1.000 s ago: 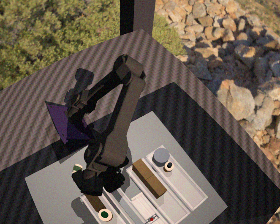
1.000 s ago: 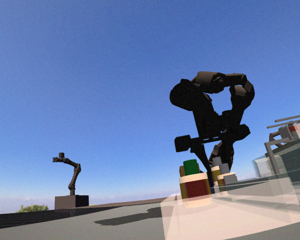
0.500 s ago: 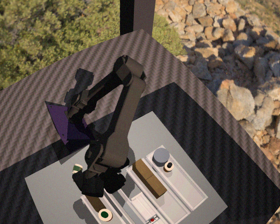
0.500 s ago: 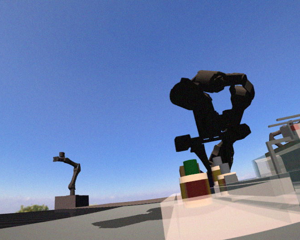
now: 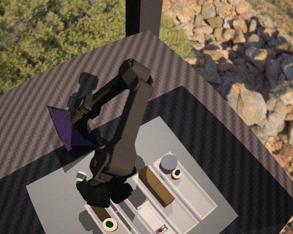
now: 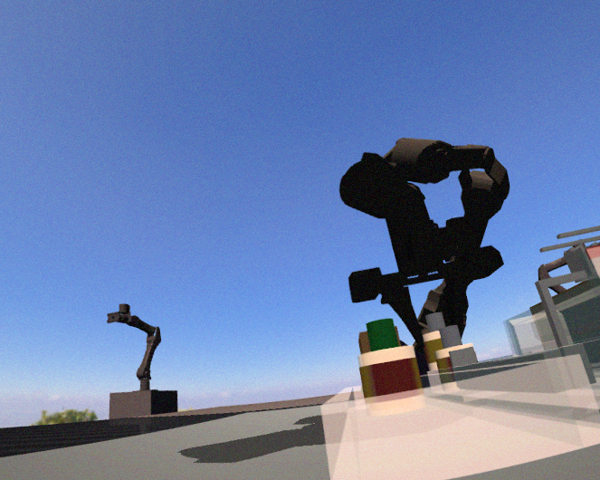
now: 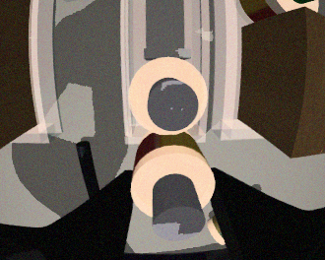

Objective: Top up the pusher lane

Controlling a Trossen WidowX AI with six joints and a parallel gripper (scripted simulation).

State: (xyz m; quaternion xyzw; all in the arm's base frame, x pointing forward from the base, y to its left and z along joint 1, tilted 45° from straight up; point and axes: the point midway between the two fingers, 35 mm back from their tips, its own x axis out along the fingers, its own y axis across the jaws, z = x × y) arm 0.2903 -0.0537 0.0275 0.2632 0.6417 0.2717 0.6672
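Observation:
In the wrist view my gripper (image 7: 170, 176) is shut on a jar (image 7: 145, 193) with a cream top, a grey cap and a dark red and olive body. It is held upright just before the mouth of the sprung lane (image 7: 208, 55). A matching jar (image 7: 141, 97) stands at the lane's front end, right ahead of the held one; I cannot tell whether they touch. A grey strip (image 7: 164, 10) runs along the lane behind it. In the exterior view the held jar (image 6: 433, 341) and the lane jar (image 6: 451, 356) stand close together under the arm. In the overhead view the arm hides both.
A green-capped jar (image 5: 110, 224) (image 6: 387, 361) and a brown box (image 5: 100, 213) (image 7: 288, 82) fill the neighbouring lane. A green-banded jar (image 5: 81, 176) stands loose on the mat. Two brown boxes (image 5: 156, 186), a grey disc (image 5: 168, 162) and a black-capped jar (image 5: 176, 173) sit in other lanes.

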